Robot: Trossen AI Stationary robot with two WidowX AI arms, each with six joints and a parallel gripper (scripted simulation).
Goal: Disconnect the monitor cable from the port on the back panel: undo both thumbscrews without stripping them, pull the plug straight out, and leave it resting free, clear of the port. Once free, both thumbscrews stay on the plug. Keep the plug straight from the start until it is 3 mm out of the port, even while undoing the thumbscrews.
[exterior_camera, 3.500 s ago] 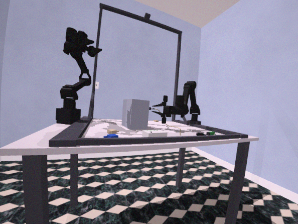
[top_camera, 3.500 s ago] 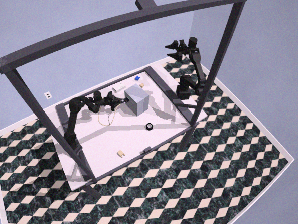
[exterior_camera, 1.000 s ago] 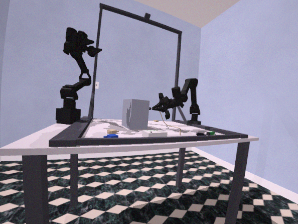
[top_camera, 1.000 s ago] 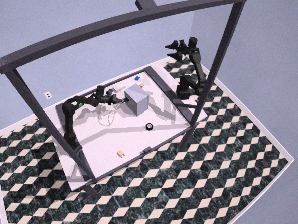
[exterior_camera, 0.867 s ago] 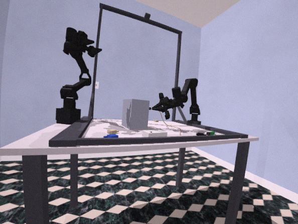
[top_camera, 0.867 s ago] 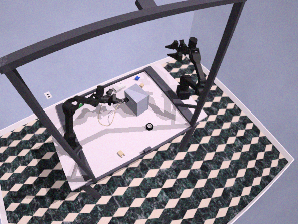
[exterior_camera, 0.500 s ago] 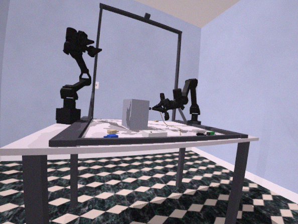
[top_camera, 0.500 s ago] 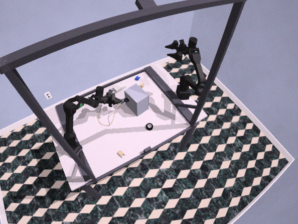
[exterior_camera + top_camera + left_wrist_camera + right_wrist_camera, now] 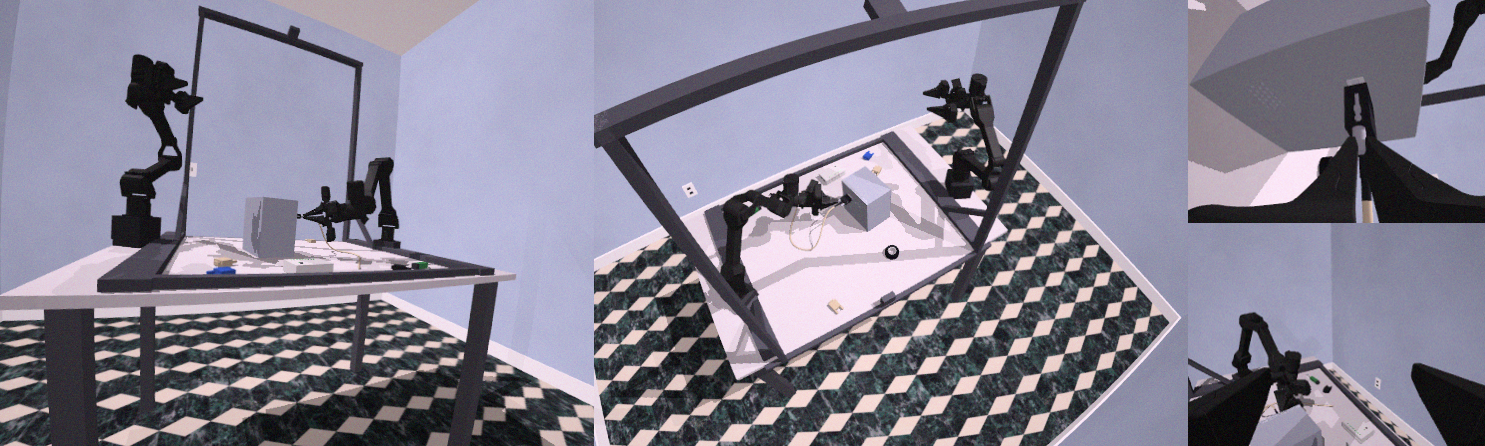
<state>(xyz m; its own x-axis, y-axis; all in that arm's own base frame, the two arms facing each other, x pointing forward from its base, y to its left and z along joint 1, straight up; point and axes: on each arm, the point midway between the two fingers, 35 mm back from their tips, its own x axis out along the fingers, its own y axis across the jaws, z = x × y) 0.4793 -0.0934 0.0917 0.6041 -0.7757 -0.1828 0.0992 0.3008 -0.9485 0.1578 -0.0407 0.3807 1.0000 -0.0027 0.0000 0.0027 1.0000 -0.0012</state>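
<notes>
Thumbscrew (image 9: 1358,133) apparently pinched by left gripper (image 9: 845,200) (image 9: 304,216) (image 9: 1359,143); right gripper (image 9: 926,101) (image 9: 195,92) (image 9: 1341,370) well apart.

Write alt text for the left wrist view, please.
The left gripper pinches a pale thumbscrew on a black plug, which sits against a grey box. Below, a tan cable runs out of the picture.
</notes>
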